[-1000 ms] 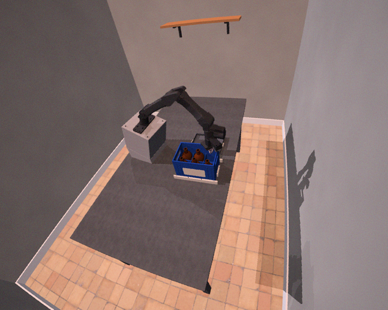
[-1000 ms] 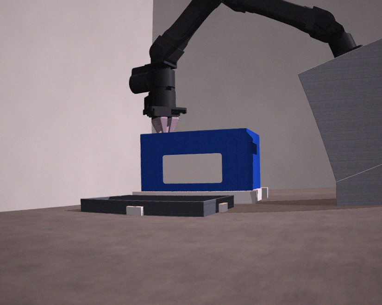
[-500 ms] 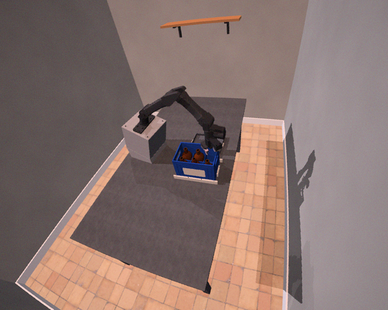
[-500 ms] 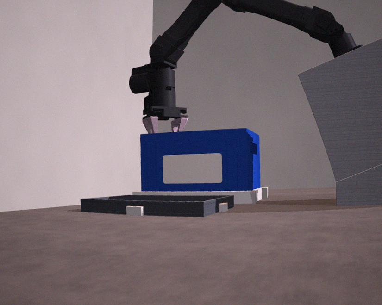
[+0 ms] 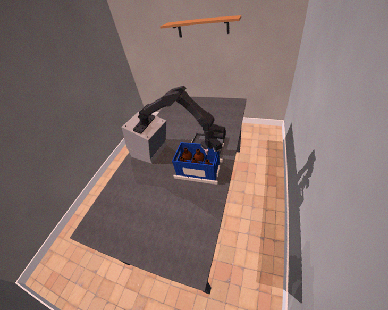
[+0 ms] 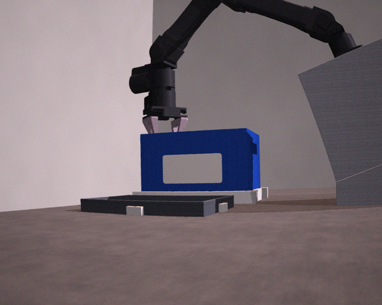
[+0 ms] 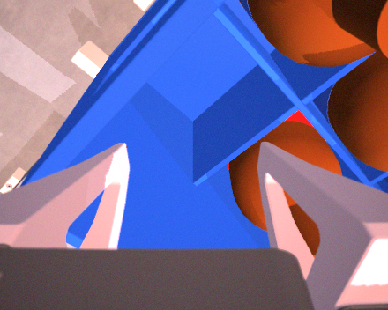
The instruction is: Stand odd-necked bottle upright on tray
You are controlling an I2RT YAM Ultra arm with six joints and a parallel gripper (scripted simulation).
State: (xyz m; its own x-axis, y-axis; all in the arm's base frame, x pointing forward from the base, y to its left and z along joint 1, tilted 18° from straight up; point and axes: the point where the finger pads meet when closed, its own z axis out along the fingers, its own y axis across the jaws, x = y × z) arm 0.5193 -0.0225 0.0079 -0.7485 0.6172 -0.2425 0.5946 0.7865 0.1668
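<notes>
An orange wall shelf (image 5: pixel 201 22) hung up high, and a grey pedestal block (image 5: pixel 144 138) sat on the worktop (image 5: pixel 142 220).

Bottles (image 5: pixel 198 155), brown: five visible in top view. Crate (image 5: pixel 196 170), blue: one. Tray (image 6: pixel 153 205), dark: one. Wall shelf (image 5: pixel 200 22): one. Gripper (image 6: pixel 164 126): one.

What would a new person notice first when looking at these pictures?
The bright blue crate on the grey table, with brown bottles standing inside, catches the eye first. Right above one end of it, the black arm holds its open gripper, empty, pointing down over a vacant cell. The low dark tray lies beside the crate with no bottle on it.
</notes>
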